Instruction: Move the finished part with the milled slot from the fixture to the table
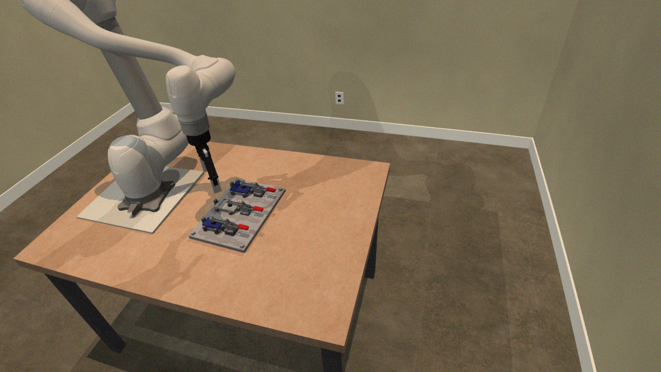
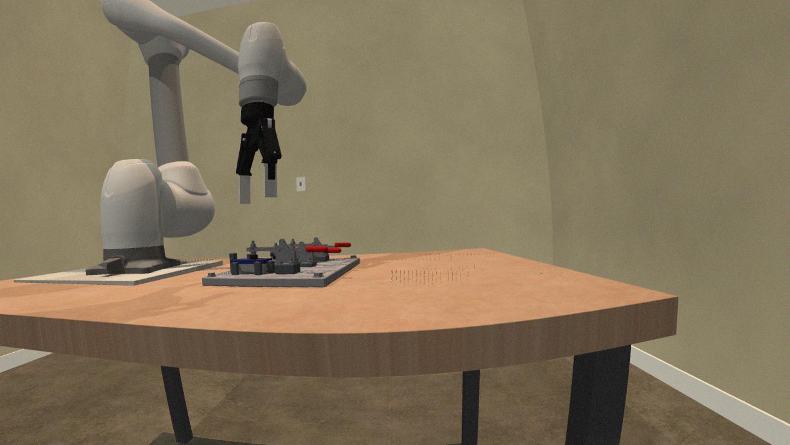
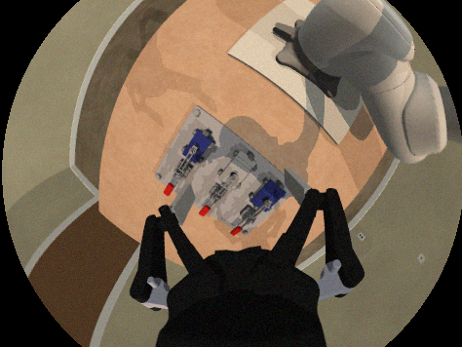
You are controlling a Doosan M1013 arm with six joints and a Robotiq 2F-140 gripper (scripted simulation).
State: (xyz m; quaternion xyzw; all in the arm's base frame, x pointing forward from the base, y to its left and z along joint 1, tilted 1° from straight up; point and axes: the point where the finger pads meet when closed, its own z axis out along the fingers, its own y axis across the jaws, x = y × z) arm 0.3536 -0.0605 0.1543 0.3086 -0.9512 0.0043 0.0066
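A grey fixture plate (image 1: 252, 239) (image 2: 276, 280) (image 3: 250, 153) lies on the table and holds three parts in a row. Two blue blanks (image 1: 237, 186) (image 1: 210, 223) (image 3: 200, 144) (image 3: 267, 196) sit in the outer nests; the nearer one shows in the exterior view (image 2: 248, 260). A grey part (image 1: 225, 203) (image 3: 230, 173) sits in the middle nest; its slot is too small to make out. Each part has a toggle clamp on it, its red handle (image 1: 258, 208) (image 2: 323, 249) lying low. My gripper (image 1: 215, 186) (image 2: 257, 191) (image 3: 238, 183) is open and empty. It hangs well above the plate's edge on the robot's side.
The robot's base (image 1: 134, 171) stands on a pale mat (image 1: 101, 210) at the table's back left. The wooden table (image 1: 286, 277) stretches right of and in front of the fixture.
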